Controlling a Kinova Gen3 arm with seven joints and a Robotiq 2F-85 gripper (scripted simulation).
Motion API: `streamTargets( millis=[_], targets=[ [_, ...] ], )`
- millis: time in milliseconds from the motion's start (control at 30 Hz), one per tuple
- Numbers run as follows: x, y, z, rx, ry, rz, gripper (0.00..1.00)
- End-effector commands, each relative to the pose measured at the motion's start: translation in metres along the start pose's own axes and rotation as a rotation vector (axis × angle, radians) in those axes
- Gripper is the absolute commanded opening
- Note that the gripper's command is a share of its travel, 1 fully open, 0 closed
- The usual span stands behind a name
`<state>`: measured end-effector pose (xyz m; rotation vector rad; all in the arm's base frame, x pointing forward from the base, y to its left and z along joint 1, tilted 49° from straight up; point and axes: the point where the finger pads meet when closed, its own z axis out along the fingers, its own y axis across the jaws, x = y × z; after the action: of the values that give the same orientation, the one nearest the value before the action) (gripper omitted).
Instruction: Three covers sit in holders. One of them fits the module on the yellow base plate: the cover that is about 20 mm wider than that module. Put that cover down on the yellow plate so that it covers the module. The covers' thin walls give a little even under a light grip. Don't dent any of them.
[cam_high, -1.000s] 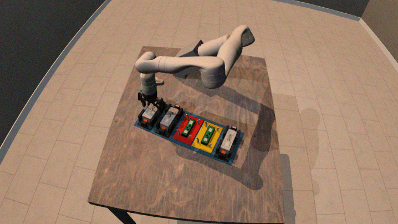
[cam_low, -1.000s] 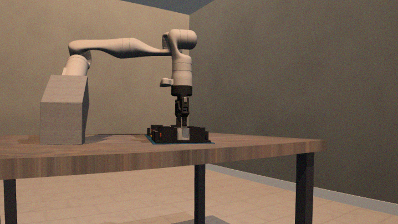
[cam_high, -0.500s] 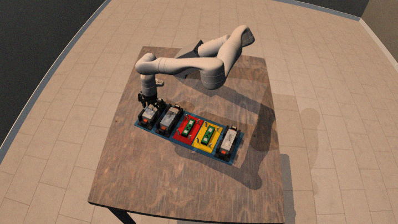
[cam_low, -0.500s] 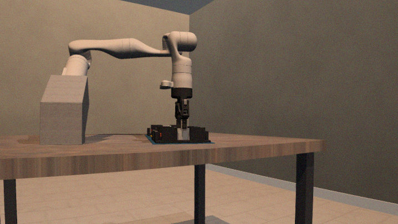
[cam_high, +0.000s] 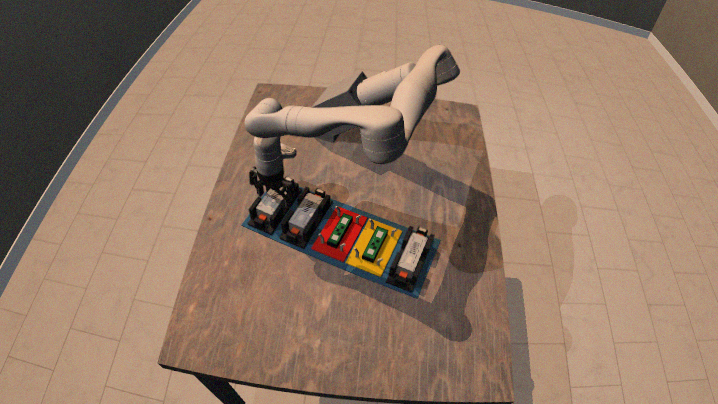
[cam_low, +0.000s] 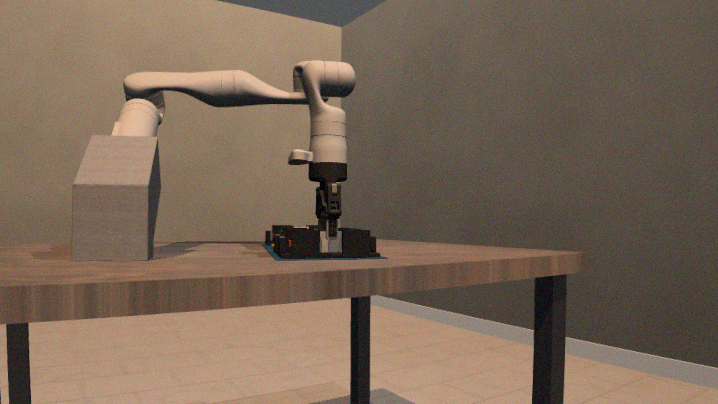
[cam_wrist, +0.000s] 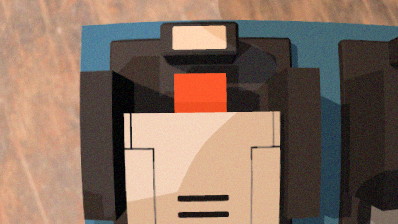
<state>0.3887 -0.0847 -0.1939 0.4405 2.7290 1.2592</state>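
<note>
Three pale grey covers sit in black holders on a blue mat. The left cover (cam_high: 267, 205) is the widest and fills the wrist view (cam_wrist: 200, 165) with its slots and the holder's orange tab (cam_wrist: 200, 92). The middle cover (cam_high: 307, 211) stands beside it, and the right cover (cam_high: 412, 252) is narrow and at the mat's far end. A green module (cam_high: 375, 243) lies on the yellow plate (cam_high: 374, 249). My gripper (cam_high: 271, 193) is open and low around the left cover, its fingers astride it; it also shows in the exterior view (cam_low: 328, 228). I cannot tell if the fingers touch the walls.
A red plate (cam_high: 338, 229) with a second green module (cam_high: 339, 229) lies between the middle holder and the yellow plate. The arm's grey base block (cam_low: 115, 198) stands at the table's back. The holder walls (cam_wrist: 97, 145) rise on both sides of the left cover.
</note>
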Motion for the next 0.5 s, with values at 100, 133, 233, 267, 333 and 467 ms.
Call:
streamTargets(
  millis=[100,133,233,267,333,467],
  targets=[
    [-0.0006,-0.0003,0.0045,0.001,-0.002,0.0,1.0],
    [-0.0006,-0.0003,0.0055,0.001,-0.002,0.0,1.0],
    [-0.0006,-0.0003,0.0065,0.001,-0.002,0.0,1.0],
    [-0.0006,-0.0003,0.0065,0.001,-0.002,0.0,1.0],
    [-0.0006,-0.0003,0.0065,0.001,-0.002,0.0,1.0],
    [-0.0006,-0.0003,0.0065,0.001,-0.002,0.0,0.7]
  ],
)
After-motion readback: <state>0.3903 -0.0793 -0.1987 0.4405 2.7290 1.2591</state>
